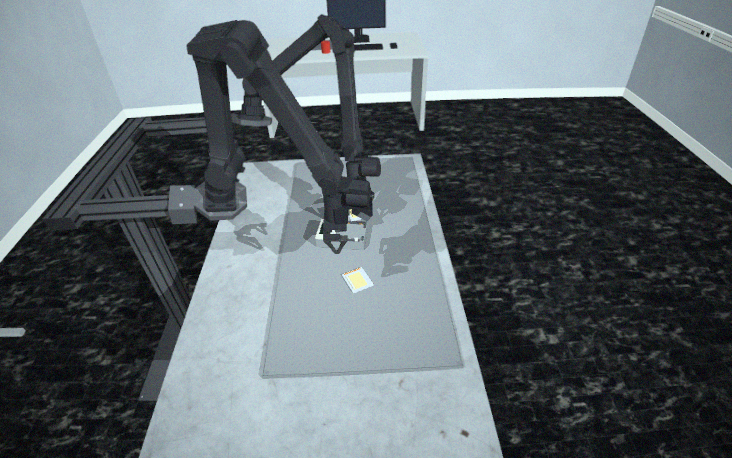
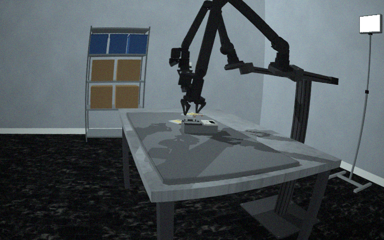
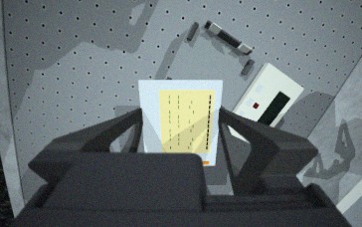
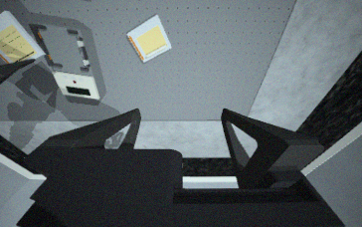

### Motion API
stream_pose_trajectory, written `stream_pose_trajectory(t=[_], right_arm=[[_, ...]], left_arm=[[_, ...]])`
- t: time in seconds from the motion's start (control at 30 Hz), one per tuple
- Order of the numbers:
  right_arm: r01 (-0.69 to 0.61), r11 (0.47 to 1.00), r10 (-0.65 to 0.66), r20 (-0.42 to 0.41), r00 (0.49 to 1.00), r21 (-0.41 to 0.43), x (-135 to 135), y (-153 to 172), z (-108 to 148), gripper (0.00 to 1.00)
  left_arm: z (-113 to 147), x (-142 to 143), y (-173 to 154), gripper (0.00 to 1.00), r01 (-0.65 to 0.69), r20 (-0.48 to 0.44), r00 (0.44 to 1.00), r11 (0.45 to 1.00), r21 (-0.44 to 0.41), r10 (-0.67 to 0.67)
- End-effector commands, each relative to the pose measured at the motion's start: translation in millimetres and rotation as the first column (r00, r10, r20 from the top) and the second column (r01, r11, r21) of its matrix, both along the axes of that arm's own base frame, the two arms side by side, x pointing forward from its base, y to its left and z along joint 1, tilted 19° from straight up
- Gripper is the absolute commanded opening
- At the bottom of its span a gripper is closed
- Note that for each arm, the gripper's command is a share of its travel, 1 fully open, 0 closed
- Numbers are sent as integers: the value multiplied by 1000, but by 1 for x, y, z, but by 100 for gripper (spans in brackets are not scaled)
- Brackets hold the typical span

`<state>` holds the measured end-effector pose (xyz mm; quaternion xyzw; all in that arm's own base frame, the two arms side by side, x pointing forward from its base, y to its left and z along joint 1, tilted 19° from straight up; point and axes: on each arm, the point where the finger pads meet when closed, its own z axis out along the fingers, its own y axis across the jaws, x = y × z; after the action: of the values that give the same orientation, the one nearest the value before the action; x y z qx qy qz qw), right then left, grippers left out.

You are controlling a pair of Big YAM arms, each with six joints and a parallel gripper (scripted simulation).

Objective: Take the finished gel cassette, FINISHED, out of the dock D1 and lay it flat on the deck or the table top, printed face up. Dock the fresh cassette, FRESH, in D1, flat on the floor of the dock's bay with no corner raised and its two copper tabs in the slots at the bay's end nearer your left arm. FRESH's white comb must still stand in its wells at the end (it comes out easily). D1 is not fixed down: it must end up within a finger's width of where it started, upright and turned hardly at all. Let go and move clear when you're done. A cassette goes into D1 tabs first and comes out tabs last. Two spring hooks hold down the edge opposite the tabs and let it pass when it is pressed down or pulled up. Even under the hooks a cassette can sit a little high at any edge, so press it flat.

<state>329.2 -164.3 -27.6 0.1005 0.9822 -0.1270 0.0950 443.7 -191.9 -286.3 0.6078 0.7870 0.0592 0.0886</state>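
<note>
My left gripper (image 3: 180,113) (image 2: 191,113) is shut on FINISHED (image 3: 181,124) (image 4: 14,42) (image 2: 193,114), a white-edged cassette with a yellow, band-printed face, up and roughly level. It is held above the deck beside D1 (image 2: 200,129) (image 4: 61,49), away from its tab end. An orange tab shows near the gripper body, which hides the rest of that end. D1 is upright, with its bay empty. FRESH (image 4: 151,38) (image 1: 357,279) (image 2: 175,121) lies flat on the deck, orange tabs towards D1; a pale strip crosses its far end. My right gripper (image 4: 181,113) is open and empty, high up.
The grey perforated deck (image 1: 361,334) lies on the pale table (image 1: 215,345). D1's white panel (image 3: 293,86) (image 4: 77,82) with a dark display sits beside its bay. The two arms are close together above D1. FRESH lies a short way from D1.
</note>
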Motion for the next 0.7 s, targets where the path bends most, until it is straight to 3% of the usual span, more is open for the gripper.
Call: stream_pose_trajectory(t=[0.0, 0.13, 0.3, 0.37, 0.53, 0.67], right_arm=[[-10, 1000, 10, 15, 1000, -6, 9, -3, 8, 100], [-10, 1000, 10, 15, 1000, -6, 9, -3, 8, 100], [-10, 1000, 10, 15, 1000, -6, 9, -3, 8, 100], [-10, 1000, 10, 15, 1000, -6, 9, -3, 8, 100], [-10, 1000, 10, 15, 1000, -6, 9, -3, 8, 100], [-10, 1000, 10, 15, 1000, -6, 9, -3, 8, 100]], left_arm=[[23, 24, 9, 0, -139, 70, 987, 989, -51, 142], [24, 27, 19, 0, -139, 70, 987, 989, -51, 142], [27, 33, 43, 0, -286, 104, 950, 955, -83, 294], [29, 35, 52, 0, -286, 104, 950, 955, -83, 294], [33, 39, 77, 0, -424, 134, 889, 897, -121, 438], [35, 41, 91, 0, -451, 140, 873, 883, -129, 467]])
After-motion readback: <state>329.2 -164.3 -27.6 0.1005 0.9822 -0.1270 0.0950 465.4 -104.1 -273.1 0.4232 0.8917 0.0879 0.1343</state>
